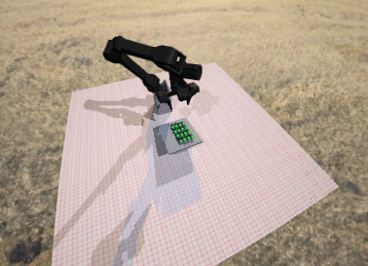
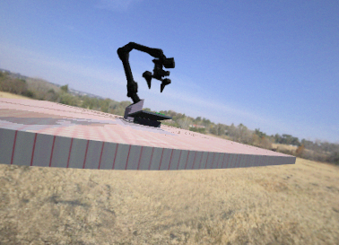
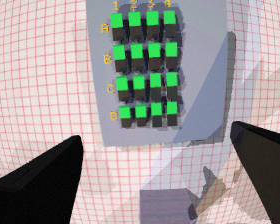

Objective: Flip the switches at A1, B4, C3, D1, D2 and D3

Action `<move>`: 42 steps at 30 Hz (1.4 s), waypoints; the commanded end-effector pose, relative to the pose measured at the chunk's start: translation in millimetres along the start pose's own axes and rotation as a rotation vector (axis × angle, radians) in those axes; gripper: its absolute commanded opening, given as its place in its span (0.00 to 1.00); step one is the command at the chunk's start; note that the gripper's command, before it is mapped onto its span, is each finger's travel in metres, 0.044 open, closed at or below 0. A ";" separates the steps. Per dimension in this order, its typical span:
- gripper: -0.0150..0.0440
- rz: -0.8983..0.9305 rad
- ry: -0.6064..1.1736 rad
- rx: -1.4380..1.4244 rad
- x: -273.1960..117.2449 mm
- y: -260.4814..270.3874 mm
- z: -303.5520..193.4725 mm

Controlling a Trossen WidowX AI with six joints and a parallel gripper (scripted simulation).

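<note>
One black arm [image 1: 141, 50] [image 2: 128, 73] shows in the top view, bent over the near side of the panel [image 1: 174, 146] [image 2: 154, 116] [image 3: 206, 90], its gripper [image 1: 179, 103] [image 2: 155, 90] [image 3: 159, 137] short of the panel's edge; the panel lies on a pink-gridded table [image 1: 243, 184] [image 2: 224, 148] [image 3: 36, 60], and its labels are too small to read. From the exterior, two fingers point down above the panel — spread apart, nothing between them — while the panel is seen nearly edge-on, so its switches can hardly be made out. In the wrist view sixteen switches [image 3: 146, 62] stand on the panel in four rows, A to D, and four columns, 1 to 4, the column numbers partly cut off at the top; two fingertips flank the panel's near edge, wide open, and which switch ends are raised I cannot tell.
</note>
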State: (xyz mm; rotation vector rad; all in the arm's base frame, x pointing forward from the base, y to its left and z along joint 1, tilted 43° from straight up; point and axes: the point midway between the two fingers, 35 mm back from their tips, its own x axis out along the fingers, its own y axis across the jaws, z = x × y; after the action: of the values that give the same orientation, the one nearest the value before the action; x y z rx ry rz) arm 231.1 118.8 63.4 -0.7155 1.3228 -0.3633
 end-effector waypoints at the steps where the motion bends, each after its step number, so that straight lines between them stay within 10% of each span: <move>1: 0.89 0.000 -0.001 0.000 1.7 0.9 1.8; 15: 0.26 -0.026 -0.029 0.008 89.2 26.5 71.7; 42: 0.25 -0.028 -0.004 0.009 145.8 24.1 74.3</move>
State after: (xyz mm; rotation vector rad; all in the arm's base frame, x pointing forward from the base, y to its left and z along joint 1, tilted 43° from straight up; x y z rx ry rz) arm 334.0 70.9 -49.8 -0.7121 1.3002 -0.3871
